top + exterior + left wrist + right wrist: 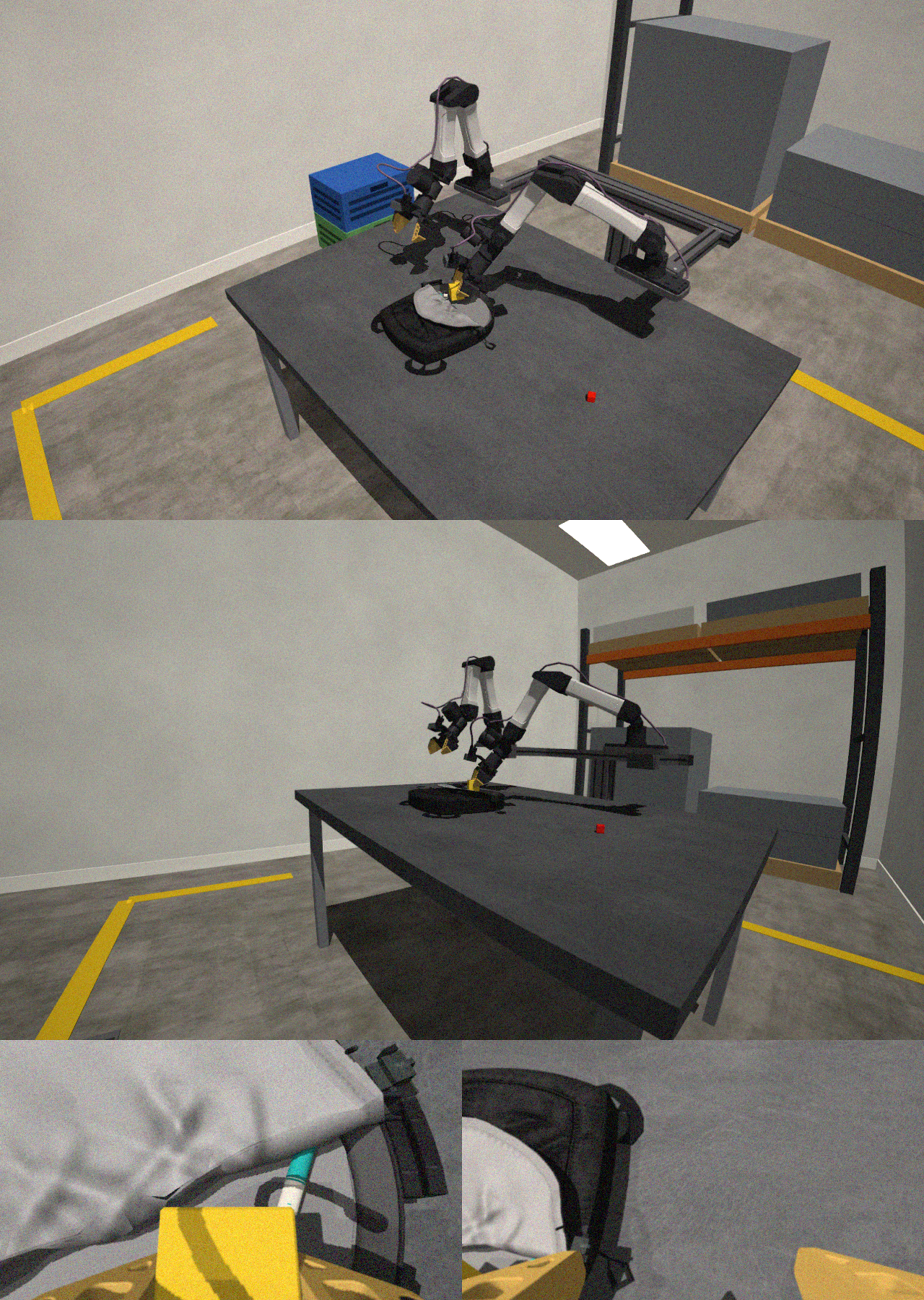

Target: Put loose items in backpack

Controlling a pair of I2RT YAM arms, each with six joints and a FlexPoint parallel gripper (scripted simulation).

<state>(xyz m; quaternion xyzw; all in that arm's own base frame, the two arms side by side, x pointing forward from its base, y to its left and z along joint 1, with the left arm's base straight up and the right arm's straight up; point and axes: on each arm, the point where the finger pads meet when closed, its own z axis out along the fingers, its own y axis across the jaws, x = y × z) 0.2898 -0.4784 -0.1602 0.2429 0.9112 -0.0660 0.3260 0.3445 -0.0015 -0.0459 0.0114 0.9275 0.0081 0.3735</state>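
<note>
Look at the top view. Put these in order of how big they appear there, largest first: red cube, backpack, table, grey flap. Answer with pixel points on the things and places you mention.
1. Table (581,352) (581,895) (440,1119) (751,1159)
2. Backpack (423,339) (452,802) (419,1155) (546,1105)
3. Grey flap (439,311) (452,786) (180,1112) (509,1192)
4. Red cube (591,396) (600,829)

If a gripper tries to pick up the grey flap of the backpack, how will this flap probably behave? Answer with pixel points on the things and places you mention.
The grey flap (446,310) (108,1130) (505,1195) is probably floppy: its surface shows soft creases and its edge is wavy. It would likely fold or sag where pinched, rather than lift as one flat board. It seems thin at the edge, so probably light, compared with the bulky black backpack (419,336) (452,802) (588,1130).
</note>
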